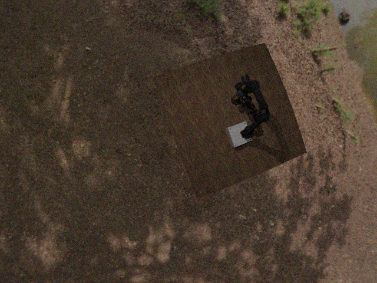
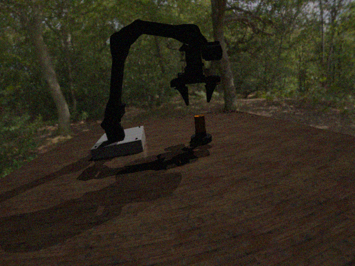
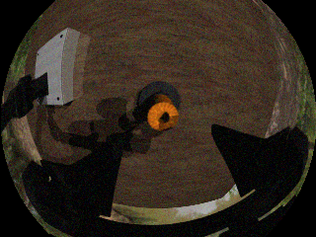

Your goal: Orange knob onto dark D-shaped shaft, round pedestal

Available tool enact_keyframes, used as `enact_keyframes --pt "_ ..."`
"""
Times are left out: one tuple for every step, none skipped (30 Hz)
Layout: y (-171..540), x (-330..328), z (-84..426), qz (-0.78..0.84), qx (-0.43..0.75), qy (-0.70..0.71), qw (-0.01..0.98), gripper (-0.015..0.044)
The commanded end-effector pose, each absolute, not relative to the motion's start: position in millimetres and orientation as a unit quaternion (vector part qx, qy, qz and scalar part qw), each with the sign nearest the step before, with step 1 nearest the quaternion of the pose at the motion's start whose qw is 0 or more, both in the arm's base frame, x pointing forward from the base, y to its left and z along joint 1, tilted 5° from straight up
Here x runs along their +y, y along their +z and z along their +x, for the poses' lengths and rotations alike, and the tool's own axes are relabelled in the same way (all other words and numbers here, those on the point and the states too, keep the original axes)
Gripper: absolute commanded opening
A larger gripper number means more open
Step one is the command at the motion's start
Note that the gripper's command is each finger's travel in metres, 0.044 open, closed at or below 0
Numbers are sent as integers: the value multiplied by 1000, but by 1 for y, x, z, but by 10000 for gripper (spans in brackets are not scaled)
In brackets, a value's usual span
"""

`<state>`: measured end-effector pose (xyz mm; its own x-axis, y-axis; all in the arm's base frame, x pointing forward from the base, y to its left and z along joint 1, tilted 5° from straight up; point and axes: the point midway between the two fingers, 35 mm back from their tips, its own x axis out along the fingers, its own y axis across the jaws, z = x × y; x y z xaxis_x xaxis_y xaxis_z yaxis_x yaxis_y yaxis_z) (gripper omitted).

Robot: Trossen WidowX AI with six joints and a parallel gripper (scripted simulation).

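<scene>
The orange knob (image 1: 235, 98) (image 2: 199, 124) (image 3: 155, 118) stands upright on the dark round pedestal (image 2: 201, 139) (image 3: 159, 89). It is a tall cylinder with a dark hole in its top. No gap shows between its lower end and the pedestal in the exterior view, though that area is very dark. The shaft and its flat side are hidden by the knob. My gripper (image 2: 197, 103) (image 3: 168, 135) is open and empty, pointing down above the knob's top. Its two black fingers are spread wide and do not touch the knob.
The arm's light grey base box (image 1: 237, 138) (image 2: 130, 134) (image 3: 55, 69) sits to the left of the pedestal in the exterior view. The arm arches above the brown wooden table top (image 1: 207, 121) (image 2: 258, 185). Its dark shadow falls across the wood beside the pedestal.
</scene>
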<state>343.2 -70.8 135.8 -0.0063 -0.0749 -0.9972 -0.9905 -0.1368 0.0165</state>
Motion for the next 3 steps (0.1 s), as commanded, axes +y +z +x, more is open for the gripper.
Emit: enact_keyframes --pt "136 -71 344 -547 486 517 444 440" --pt "136 -71 344 -547 486 517 444 440" --pt "136 -71 344 -547 486 517 444 440"
